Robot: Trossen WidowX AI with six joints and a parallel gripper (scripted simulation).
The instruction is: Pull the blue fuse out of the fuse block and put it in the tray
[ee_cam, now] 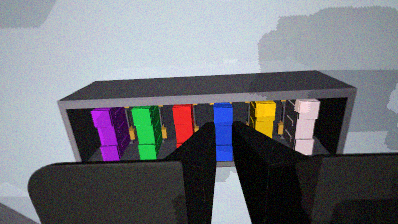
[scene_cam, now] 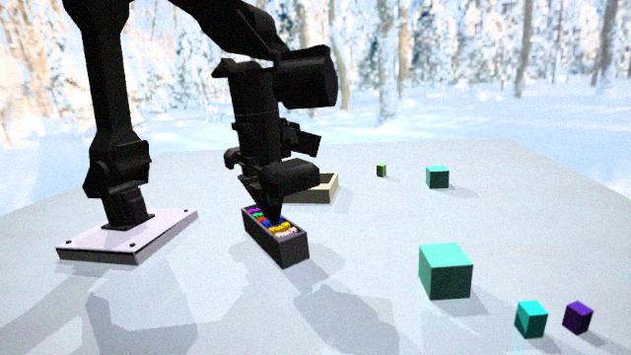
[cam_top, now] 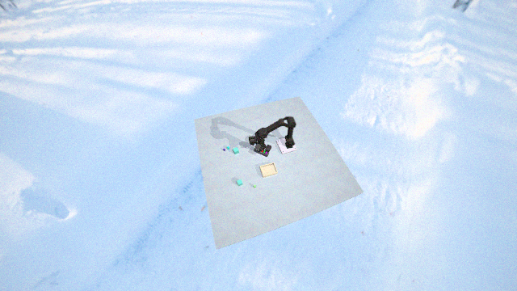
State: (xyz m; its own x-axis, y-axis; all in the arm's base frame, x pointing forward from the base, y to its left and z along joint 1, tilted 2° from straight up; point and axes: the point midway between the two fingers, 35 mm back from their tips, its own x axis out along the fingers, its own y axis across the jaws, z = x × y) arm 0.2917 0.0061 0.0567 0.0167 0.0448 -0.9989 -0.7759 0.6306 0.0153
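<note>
The dark fuse block (scene_cam: 295,252) (ee_cam: 210,85) holds a row of fuses. The blue fuse (ee_cam: 223,134) stands in the row between the red fuse (ee_cam: 183,120) and the yellow fuse (ee_cam: 263,120); it also shows beside the fingertip in the exterior view. My gripper (ee_cam: 222,130) (scene_cam: 275,220) points down into the block and is shut on the blue fuse, one finger on each side of it. The fuse is seated in the row. Its lower part is hidden. The beige tray (cam_top: 268,170) (scene_cam: 308,197) stands apart from the block and is partly hidden behind the gripper in the exterior view.
Purple (ee_cam: 107,132), green (ee_cam: 146,131) and pale pink (ee_cam: 305,125) fuses also stand in the block. The arm's base plate (scene_cam: 168,224) is beside the block. Teal cubes (scene_cam: 445,271) (cam_top: 239,183), a small green cube (scene_cam: 381,171) and a purple cube (scene_cam: 577,318) lie around on the table.
</note>
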